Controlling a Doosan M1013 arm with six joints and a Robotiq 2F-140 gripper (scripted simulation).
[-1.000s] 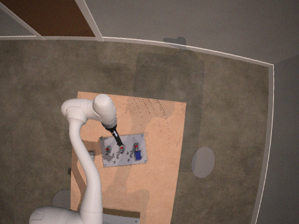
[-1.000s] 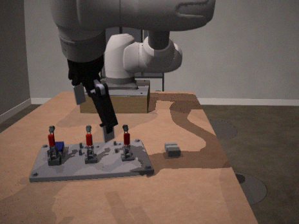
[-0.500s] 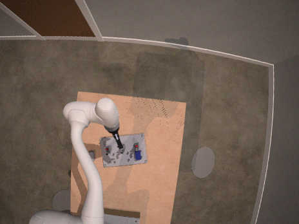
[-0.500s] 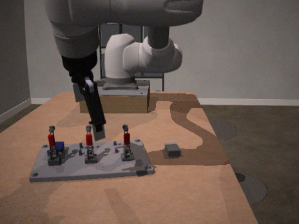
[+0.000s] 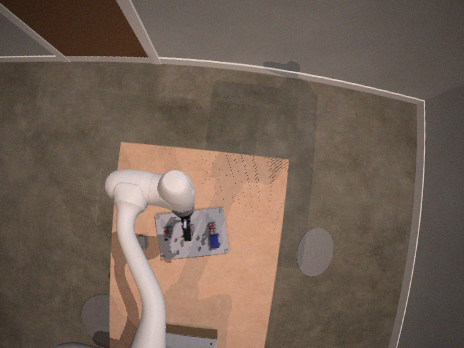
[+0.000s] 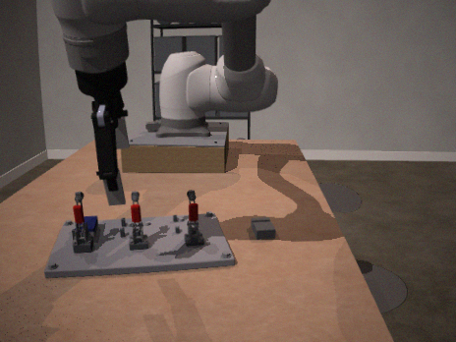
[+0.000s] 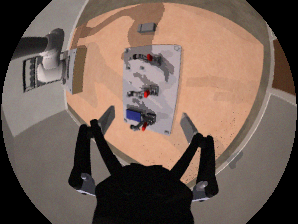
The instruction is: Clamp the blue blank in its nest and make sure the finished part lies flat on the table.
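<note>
My arm (image 6: 162, 15) is reaching forward, wrist pointed straight down, gripper (image 7: 143, 124) spread fully wide, holding nothing.

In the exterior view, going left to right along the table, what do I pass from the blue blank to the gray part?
Blue blank → middle red-handled clamp → right red-handled clamp → gray finished part lying on the table, off the fixture plate.
</note>
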